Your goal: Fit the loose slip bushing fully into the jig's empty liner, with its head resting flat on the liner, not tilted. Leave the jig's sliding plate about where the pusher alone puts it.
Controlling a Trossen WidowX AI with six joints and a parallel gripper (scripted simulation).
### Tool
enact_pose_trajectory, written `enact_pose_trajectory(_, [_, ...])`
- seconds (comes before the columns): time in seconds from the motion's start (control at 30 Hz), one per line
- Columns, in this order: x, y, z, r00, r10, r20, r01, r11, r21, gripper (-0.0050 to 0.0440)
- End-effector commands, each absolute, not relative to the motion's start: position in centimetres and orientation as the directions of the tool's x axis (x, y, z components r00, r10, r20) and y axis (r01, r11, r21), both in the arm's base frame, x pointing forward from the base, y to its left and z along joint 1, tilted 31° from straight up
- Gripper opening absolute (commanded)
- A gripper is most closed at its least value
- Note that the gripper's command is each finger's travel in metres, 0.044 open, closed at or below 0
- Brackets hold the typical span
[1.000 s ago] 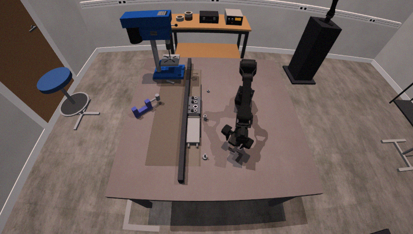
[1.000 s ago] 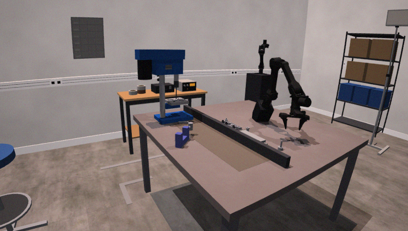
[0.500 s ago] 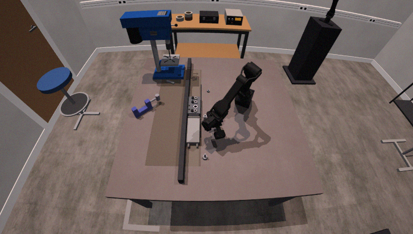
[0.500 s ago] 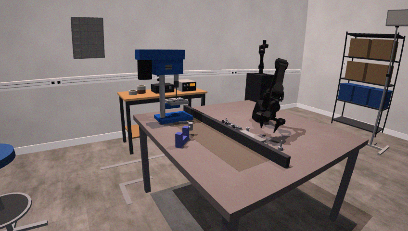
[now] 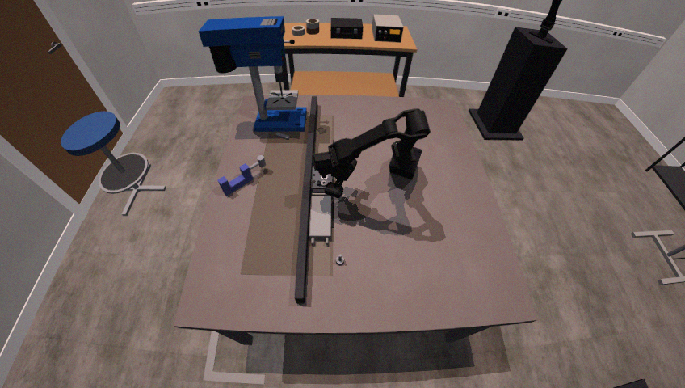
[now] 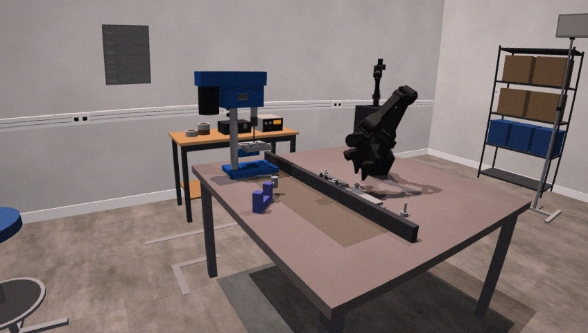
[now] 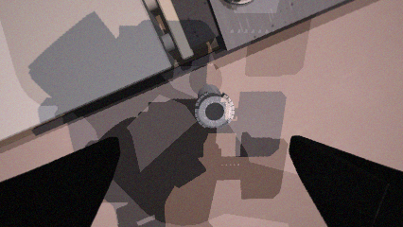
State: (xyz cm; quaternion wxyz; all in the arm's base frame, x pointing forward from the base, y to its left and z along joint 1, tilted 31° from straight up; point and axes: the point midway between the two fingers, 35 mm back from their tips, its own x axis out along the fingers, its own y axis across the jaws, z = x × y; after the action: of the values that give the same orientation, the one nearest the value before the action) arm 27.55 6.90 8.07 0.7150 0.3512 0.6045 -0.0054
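A small grey bushing [image 7: 215, 111] with a knurled round head and a dark bore stands upright on the table top, just beside the jig's edge. It lies ahead of my gripper [image 7: 203, 189], centred between the two black fingers, which stand wide open and empty above it. In the overhead view my gripper [image 5: 333, 188] hovers low at the jig's right side. The jig [image 5: 320, 204] lies against a long dark rail [image 5: 305, 191]. It has a light grey sliding plate [image 7: 90, 61] and a darker block with liners [image 7: 265, 19]. The empty liner is not clear in any view.
A second small bushing [image 5: 340, 259] stands on the table nearer the front; it also shows in the side view [image 6: 404, 211]. A blue drill press [image 5: 258, 73] stands at the table's back left. A blue U-shaped block [image 5: 236, 179] sits left of the rail.
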Motion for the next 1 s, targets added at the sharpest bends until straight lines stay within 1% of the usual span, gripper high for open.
enact_pose_trajectory(0.0, [27.7, 5.7, 8.1, 0.273, 0.439, -0.856, 0.479, 0.710, 0.516, 0.0440])
enact_pose_trajectory(0.97, [28.5, 7.2, 5.1, 0.269, 0.433, -0.860, 0.480, 0.714, 0.510, 0.0440])
